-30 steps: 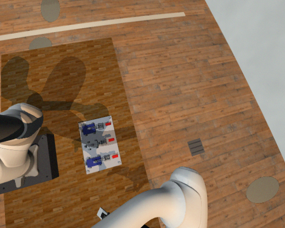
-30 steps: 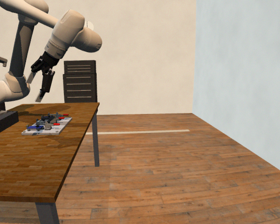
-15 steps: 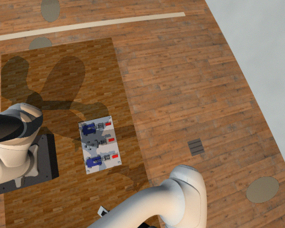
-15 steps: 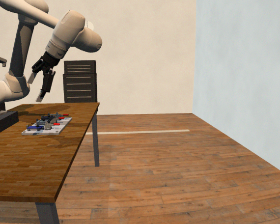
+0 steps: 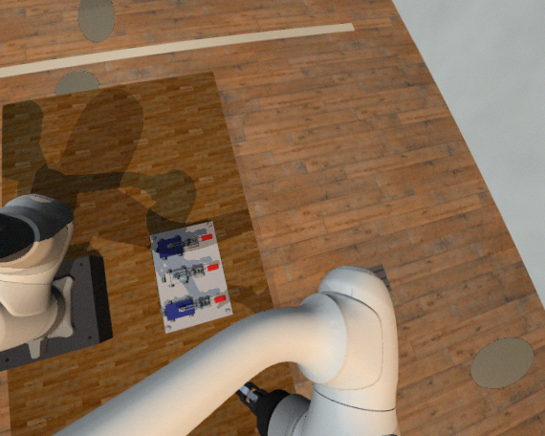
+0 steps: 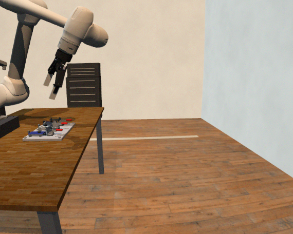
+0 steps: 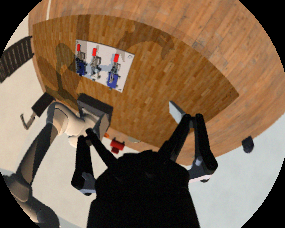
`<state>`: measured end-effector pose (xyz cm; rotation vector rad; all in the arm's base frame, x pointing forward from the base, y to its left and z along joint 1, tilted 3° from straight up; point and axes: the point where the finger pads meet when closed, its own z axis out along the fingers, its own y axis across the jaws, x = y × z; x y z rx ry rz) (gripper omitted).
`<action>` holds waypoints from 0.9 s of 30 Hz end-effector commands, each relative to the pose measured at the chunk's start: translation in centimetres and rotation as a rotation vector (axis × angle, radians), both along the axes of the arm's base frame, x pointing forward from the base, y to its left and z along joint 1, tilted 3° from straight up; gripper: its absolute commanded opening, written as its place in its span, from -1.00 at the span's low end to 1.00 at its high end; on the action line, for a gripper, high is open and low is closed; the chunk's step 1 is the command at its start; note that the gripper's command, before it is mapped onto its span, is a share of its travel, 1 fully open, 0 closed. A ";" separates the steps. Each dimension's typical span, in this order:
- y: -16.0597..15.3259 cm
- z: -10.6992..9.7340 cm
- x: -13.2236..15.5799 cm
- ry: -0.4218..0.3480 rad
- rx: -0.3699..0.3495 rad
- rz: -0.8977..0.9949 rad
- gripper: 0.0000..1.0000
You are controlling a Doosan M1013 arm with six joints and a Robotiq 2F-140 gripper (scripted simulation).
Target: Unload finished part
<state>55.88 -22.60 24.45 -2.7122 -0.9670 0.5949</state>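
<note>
The light fixture plate [image 5: 213, 284] [image 7: 126, 70] lies on the table. One blue blank [image 5: 177, 310] [image 6: 36, 133] [image 7: 113, 80] sits in one end nest, another blue blank [image 5: 170, 242] [image 7: 82, 67] in the other. The middle nest shows grey metal; whether the slotted part is there I cannot tell. The red clamp handles [image 5: 212, 268] [image 6: 64, 123] [image 7: 94, 51] all point to the same side; whether the clamps are locked is too small to tell. My gripper [image 6: 49, 90] [image 7: 137, 112] is open and empty, high above the table and well away from the fixture; the arm partly hides it in the top view.
The arm's dark base block [image 5: 97, 296] [image 6: 5, 128] [image 7: 96, 107] stands on the table beside the fixture. A dark drawer cabinet [image 6: 84, 90] stands behind the table. The wooden table [image 6: 36, 164] has its long edge on the red-handle side of the fixture.
</note>
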 end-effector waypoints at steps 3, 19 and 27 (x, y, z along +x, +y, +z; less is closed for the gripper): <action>4.8 1.1 2.7 -0.093 -0.099 -0.136 1.00; 5.4 1.3 2.9 -0.104 -0.109 -0.152 1.00; 13.6 4.1 6.6 -0.266 -0.196 -0.399 1.00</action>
